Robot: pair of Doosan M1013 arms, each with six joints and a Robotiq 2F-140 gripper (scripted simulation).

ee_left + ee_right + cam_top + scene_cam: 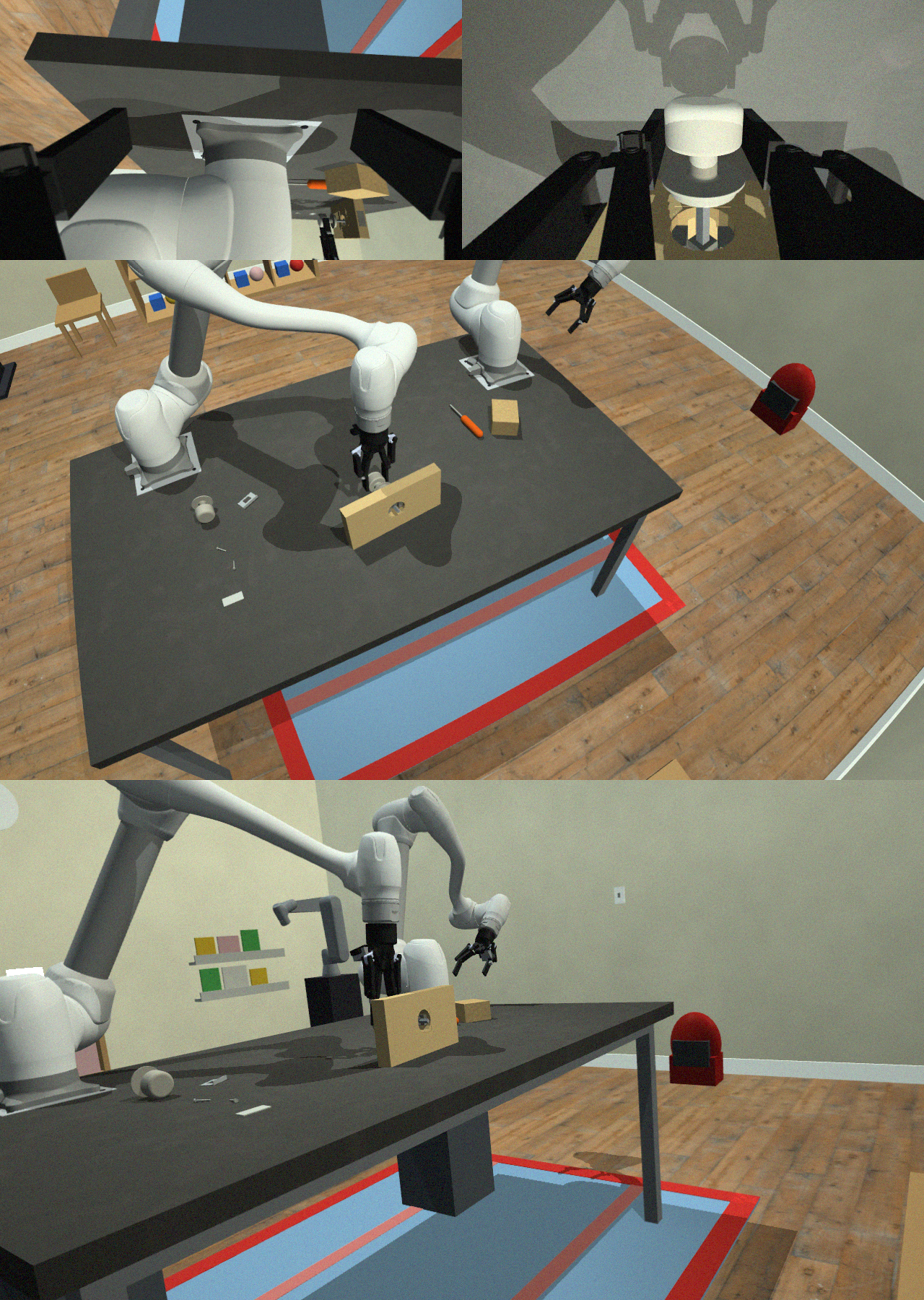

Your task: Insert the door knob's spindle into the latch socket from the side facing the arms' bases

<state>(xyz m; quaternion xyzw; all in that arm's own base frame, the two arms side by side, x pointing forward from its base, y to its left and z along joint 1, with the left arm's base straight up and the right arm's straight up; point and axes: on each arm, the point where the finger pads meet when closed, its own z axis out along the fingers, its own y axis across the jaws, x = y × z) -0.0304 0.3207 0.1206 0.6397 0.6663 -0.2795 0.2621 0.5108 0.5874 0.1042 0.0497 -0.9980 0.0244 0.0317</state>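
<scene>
The door piece point(371, 526) point(401, 1046) point(752, 220) stands upright on the table. My right gripper point(376, 479) point(702, 126) is shut on the door knob point(704, 139) on the side facing the arms' bases. The knob's round plate point(703, 189) is parallel to the wood, with a gap between them. The square spindle point(703, 222) point(396, 508) point(424, 1020) reaches into the round hole and its far end is at the latch; how deep it sits in the socket I cannot tell. My left gripper point(560, 321) point(471, 971) point(242, 128) is open and empty, high and far from the door piece.
A second knob point(203, 509) point(157, 1083) lies near the right arm's base, with a small metal plate point(249, 501), two screws and a white strip point(232, 599) around it. An orange screwdriver point(471, 425) and a wooden block point(504, 417) lie towards the left arm's base.
</scene>
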